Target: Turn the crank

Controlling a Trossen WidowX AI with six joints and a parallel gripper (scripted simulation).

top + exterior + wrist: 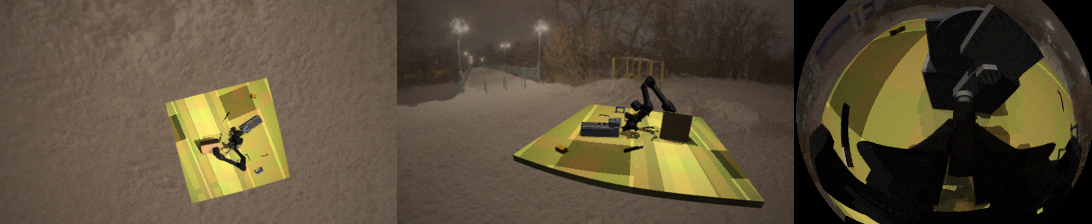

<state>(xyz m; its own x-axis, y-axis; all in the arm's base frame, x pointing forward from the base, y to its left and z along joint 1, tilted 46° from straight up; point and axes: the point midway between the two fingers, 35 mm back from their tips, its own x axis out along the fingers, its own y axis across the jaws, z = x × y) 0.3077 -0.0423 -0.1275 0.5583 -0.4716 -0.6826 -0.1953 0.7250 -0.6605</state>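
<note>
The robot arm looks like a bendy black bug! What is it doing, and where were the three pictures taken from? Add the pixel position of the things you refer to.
One picture looks down from high above, one looks from the side, and one comes from the arm's wrist. The black arm [244, 167] [649, 82] has joints that bend like elbows. Its pincer [959, 123] is closed on the dark handle [964, 112] of a crank on the grey machine [251, 123] [599, 129] [944, 55]. The job is to turn that crank. On the patchy yellow board [196, 190] [675, 176] [894, 120] also lie a small orange block [253, 96] [561, 149] and a little blue frame [259, 170] [620, 108].
</note>
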